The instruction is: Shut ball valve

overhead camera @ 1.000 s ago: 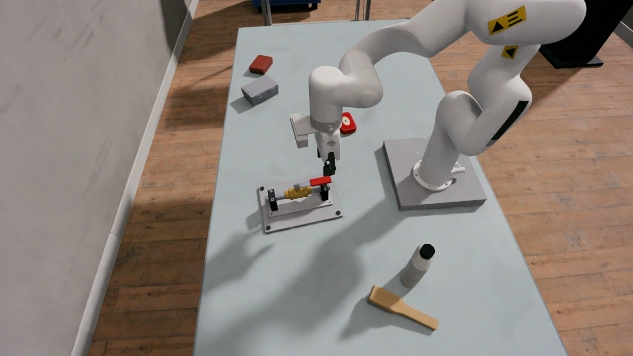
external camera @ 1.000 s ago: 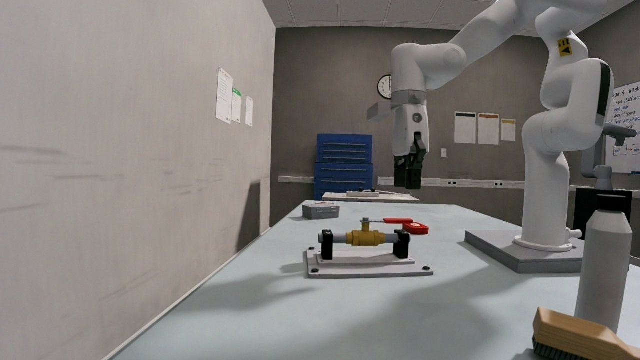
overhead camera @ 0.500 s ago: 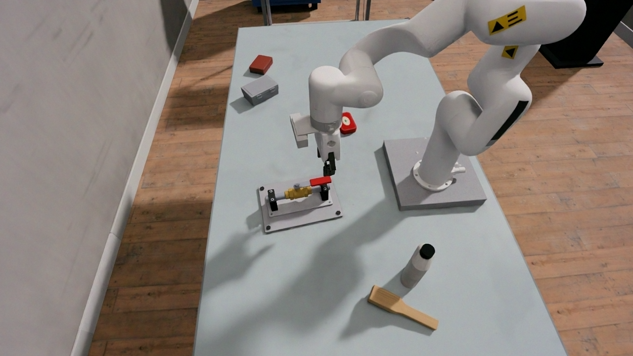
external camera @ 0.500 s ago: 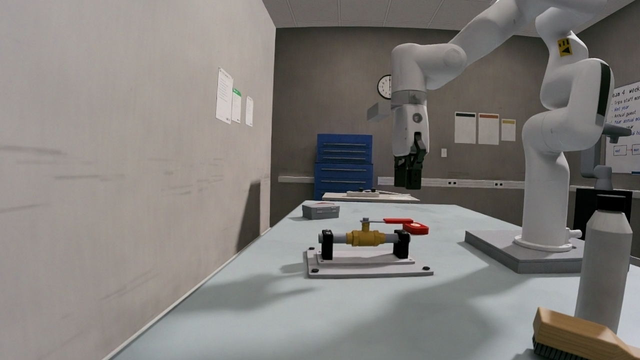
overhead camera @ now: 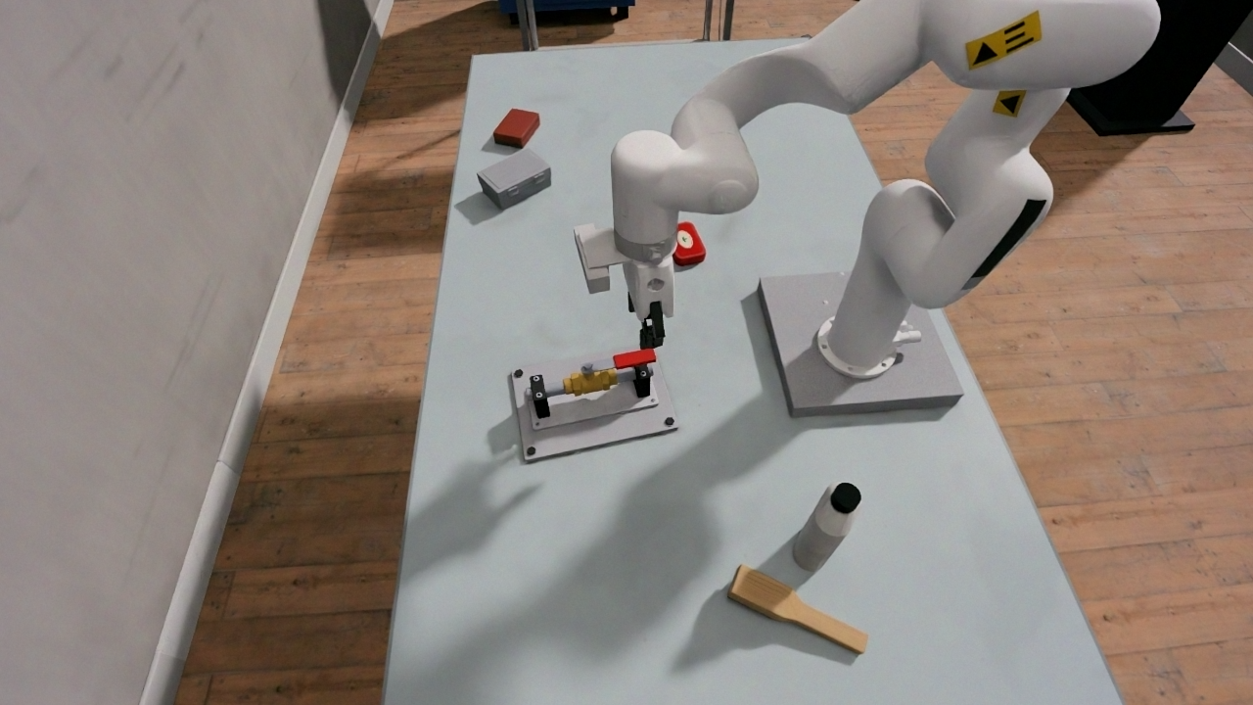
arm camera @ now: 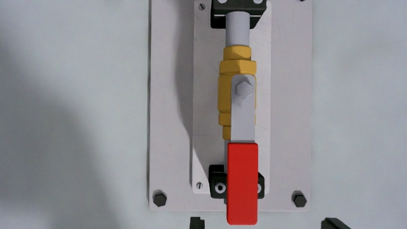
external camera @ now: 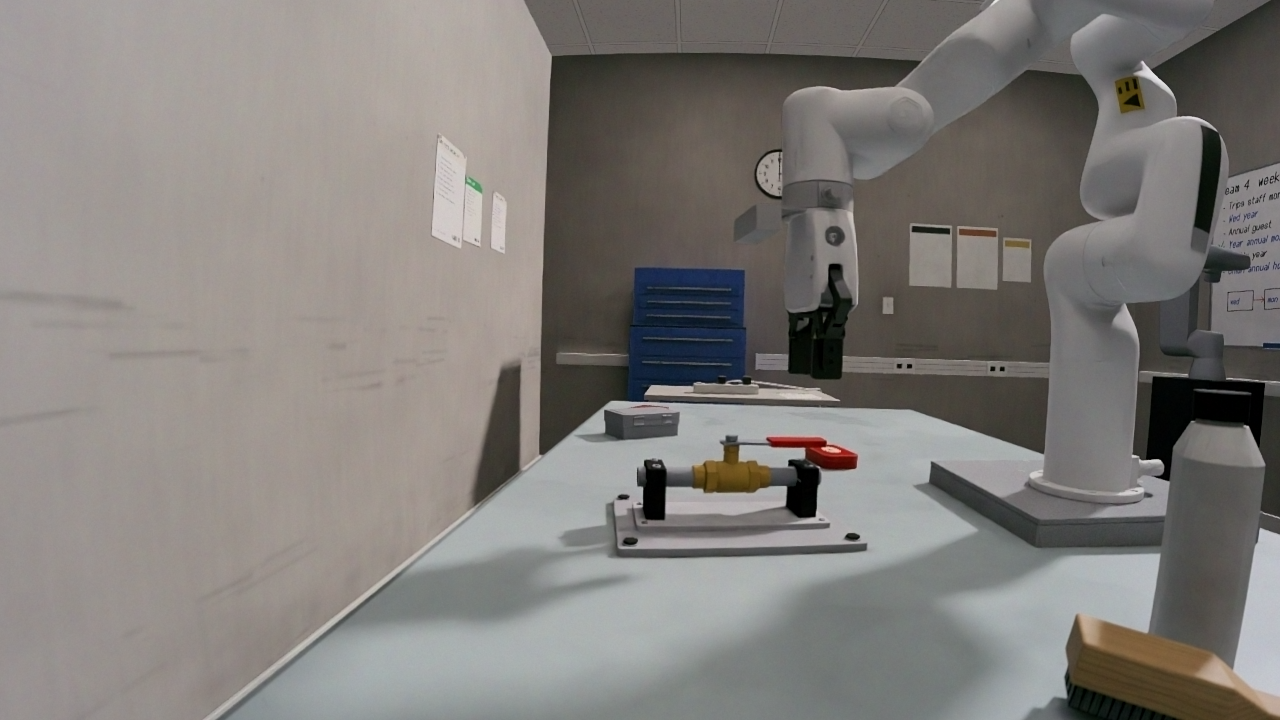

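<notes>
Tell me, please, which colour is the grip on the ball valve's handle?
Red grip; the lever above it is grey. The wrist view shows it best.

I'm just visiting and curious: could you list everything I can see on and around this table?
valve: one, brass with a red handle lying along the pipe, on a grey plate, table's left side
grey case: one, far left corner
dark red block: one, behind the case
red button box: one, mid-table
bottle: one, grey, black cap, near right
wooden brush: one, beside the bottle
blue drawer cabinet: one, back wall
clock: one, back wall
arm: one, white, on a grey base
pincer: one, black, open, empty, above the handle
</notes>
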You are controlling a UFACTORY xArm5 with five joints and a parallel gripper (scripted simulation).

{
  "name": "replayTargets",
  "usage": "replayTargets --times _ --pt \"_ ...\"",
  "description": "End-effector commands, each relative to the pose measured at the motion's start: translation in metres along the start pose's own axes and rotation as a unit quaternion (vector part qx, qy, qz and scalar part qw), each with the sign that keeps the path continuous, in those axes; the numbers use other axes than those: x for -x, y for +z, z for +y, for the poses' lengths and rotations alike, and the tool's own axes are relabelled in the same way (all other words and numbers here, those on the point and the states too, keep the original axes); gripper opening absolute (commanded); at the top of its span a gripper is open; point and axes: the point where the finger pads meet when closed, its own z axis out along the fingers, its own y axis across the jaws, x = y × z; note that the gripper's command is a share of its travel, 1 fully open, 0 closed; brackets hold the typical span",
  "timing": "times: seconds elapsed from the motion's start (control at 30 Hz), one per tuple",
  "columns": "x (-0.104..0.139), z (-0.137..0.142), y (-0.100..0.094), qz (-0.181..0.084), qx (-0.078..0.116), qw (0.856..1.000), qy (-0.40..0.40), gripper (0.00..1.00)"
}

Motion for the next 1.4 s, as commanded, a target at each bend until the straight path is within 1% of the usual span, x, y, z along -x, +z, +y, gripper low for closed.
replayTargets --times 0.0,0.43,0.93,1.0,1.37 --pt "-0.001 0.0 -0.001 0.002 0.0 1.0 0.0 0.69" --pt "-0.001 0.0 0.007 0.002 0.0 1.0 0.0 0.69" --pt "-0.001 0.0 0.031 0.002 0.0 1.0 0.0 0.69" --pt "-0.001 0.0 0.031 0.002 0.0 1.0 0.0 0.69" --pt "-0.001 0.0 0.048 0.002 0.0 1.0 0.0 0.69"
